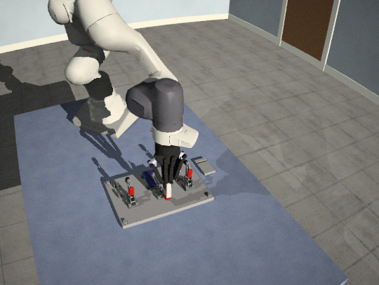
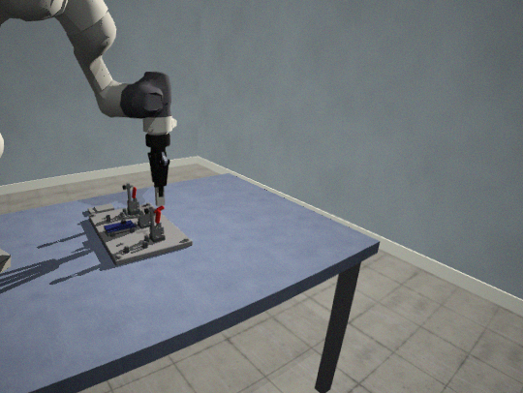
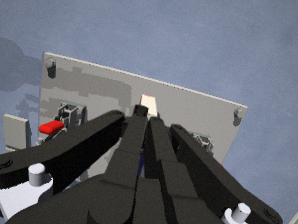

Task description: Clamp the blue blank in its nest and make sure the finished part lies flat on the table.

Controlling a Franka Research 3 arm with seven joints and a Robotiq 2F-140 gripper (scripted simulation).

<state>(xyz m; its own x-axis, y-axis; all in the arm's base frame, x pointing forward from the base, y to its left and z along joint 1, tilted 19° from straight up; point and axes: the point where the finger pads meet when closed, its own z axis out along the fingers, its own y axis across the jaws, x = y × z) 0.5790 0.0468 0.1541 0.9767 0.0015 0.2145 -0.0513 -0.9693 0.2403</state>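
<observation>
The blue blank (image 1: 150, 177) (image 2: 119, 226) lies in the middle nest of the grey fixture plate (image 1: 154, 214) (image 2: 169, 244) (image 3: 193, 112). The grey finished part (image 1: 204, 166) (image 2: 104, 209) lies flat on the table beside the plate. My gripper (image 1: 168, 191) (image 2: 159, 198) (image 3: 145, 106) is shut with its fingers together. It points down over the middle clamp. A bit of that clamp's red handle (image 1: 167, 199) shows just under the fingertips. I cannot tell whether they touch it. The clamp's bar is hidden behind the fingers.
Two other clamps stand on the plate with red handles raised, one to the left (image 1: 131, 191) (image 2: 158, 213) and one to the right (image 1: 189, 173) (image 2: 134, 192) (image 3: 51, 127). Their nests hold no part. The arm's base (image 1: 105, 119) stands at the table's back.
</observation>
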